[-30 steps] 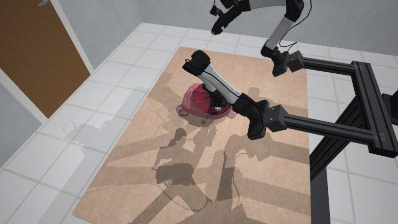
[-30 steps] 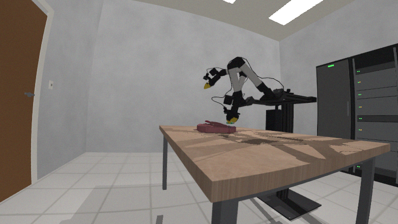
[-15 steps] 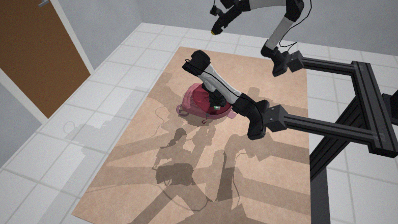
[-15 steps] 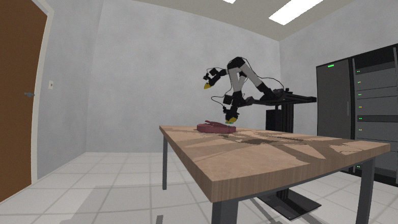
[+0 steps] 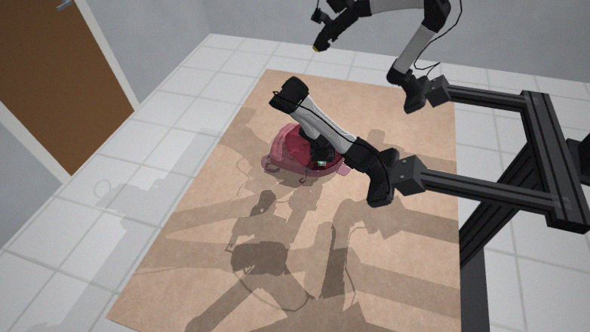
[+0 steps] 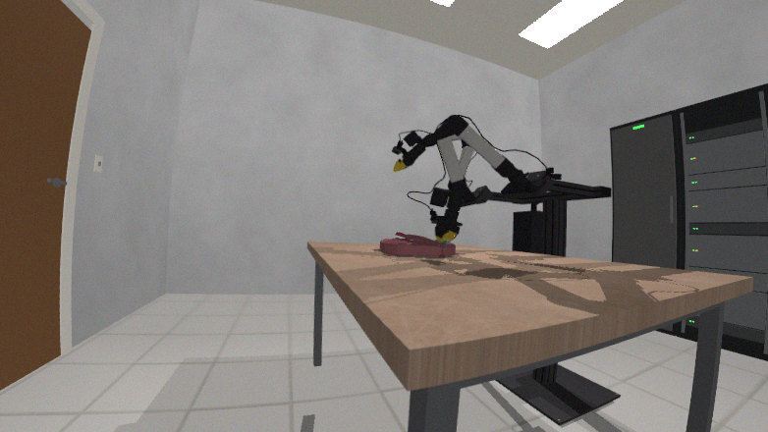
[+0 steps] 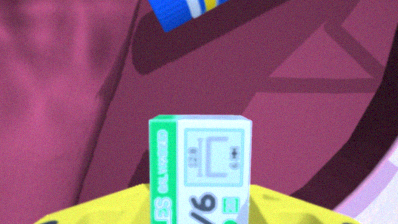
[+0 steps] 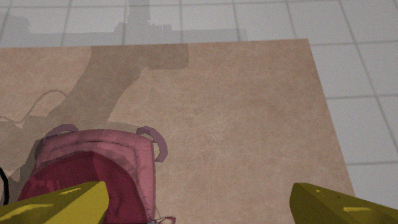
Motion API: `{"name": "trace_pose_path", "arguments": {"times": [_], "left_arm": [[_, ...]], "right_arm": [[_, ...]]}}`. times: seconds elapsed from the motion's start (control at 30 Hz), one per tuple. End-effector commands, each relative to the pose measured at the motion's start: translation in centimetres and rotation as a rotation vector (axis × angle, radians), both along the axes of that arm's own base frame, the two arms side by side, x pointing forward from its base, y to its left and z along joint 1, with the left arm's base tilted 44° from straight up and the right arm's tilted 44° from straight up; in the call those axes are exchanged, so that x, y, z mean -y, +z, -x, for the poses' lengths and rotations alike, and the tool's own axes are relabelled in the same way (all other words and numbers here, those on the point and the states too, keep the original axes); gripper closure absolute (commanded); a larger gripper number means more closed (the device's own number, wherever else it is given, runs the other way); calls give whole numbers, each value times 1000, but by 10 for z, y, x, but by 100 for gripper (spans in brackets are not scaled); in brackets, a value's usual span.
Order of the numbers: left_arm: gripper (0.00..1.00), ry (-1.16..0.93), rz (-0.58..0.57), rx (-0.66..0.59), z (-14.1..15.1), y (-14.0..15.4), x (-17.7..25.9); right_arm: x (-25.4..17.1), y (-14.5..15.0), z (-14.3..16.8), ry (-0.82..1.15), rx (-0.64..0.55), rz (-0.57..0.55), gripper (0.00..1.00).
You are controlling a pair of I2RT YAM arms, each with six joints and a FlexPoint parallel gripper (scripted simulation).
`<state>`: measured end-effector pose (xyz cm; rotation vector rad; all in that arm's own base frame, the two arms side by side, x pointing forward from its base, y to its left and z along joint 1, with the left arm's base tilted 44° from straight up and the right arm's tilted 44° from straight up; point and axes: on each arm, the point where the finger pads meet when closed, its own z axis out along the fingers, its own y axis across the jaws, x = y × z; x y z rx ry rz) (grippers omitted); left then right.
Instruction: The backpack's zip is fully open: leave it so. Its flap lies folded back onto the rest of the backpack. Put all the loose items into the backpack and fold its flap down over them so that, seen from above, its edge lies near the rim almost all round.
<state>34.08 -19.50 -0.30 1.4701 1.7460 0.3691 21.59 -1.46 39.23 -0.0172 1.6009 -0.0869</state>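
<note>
Holding the staples box (image 5: 321,163) (image 6: 445,242) (image 7: 200,150) over the open backpack (image 5: 281,150) (image 6: 413,247) (image 7: 200,90) (image 8: 145,165) is the left gripper (image 5: 321,158) (image 6: 446,236) (image 7: 199,194), fingers partway closed, 1 yellow finger pressed to each side. The right gripper (image 5: 317,48) (image 6: 399,165) (image 8: 198,191) hangs at the far side, nearly wide open, with nothing in it.

The box sits above the right part of the bag's cavity as the top view has it. 1 blue item with white and yellow stripes (image 5: 332,145) (image 7: 182,12) already lies inside. The flap (image 5: 295,144) (image 6: 419,240) (image 7: 50,100) (image 8: 85,170) is folded back toward the left, so the way in is open.

Handling-wise, I'd guess the box is light, stiff card, maybe a bit slick, and dents if you squash it. Gripping the 2 opposite sides makes sense; lower it close to the bag's floor before letting go, or it may tip against the blue item.

The flap looks soft and floppy, so imo pinch it at the free edge, not mid-panel, and bring it over to the right slowly or it'll crumple short of the rim.
</note>
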Motion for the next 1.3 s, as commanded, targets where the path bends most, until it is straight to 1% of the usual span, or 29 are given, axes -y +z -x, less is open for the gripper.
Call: {"name": "trace_pose_path", "arguments": {"times": [0.0, 0.13, 0.17, 0.23, 0.27, 0.7, 0.73, 0.8, 1.27], "left_arm": [[71, -16, 14, 19, -9, -1, 3], [71, -16, 12, 15, -9, -4, 2], [71, -27, 29, 42, -11, 8, 9], [71, -22, 13, 17, -10, -5, 5], [71, -19, 12, 16, -10, -5, 4], [71, -19, 12, 16, -14, -9, 3], [71, -19, 26, 38, -17, 0, 5], [71, -16, 12, 16, -16, -10, 2], [71, -16, 12, 17, -20, -15, 2]], "right_arm": [[-1, 5, 3, 3, 17, 3, 10], [-1, 5, 3, 3, 17, 3, 10], [-1, 5, 3, 3, 17, 3, 10], [-1, 5, 3, 3, 17, 3, 10], [-1, 5, 3, 3, 17, 3, 10], [-1, 5, 3, 3, 17, 3, 10], [-1, 5, 3, 3, 17, 3, 10], [-1, 5, 3, 3, 17, 3, 10], [-1, 5, 3, 3, 17, 3, 10]]}}
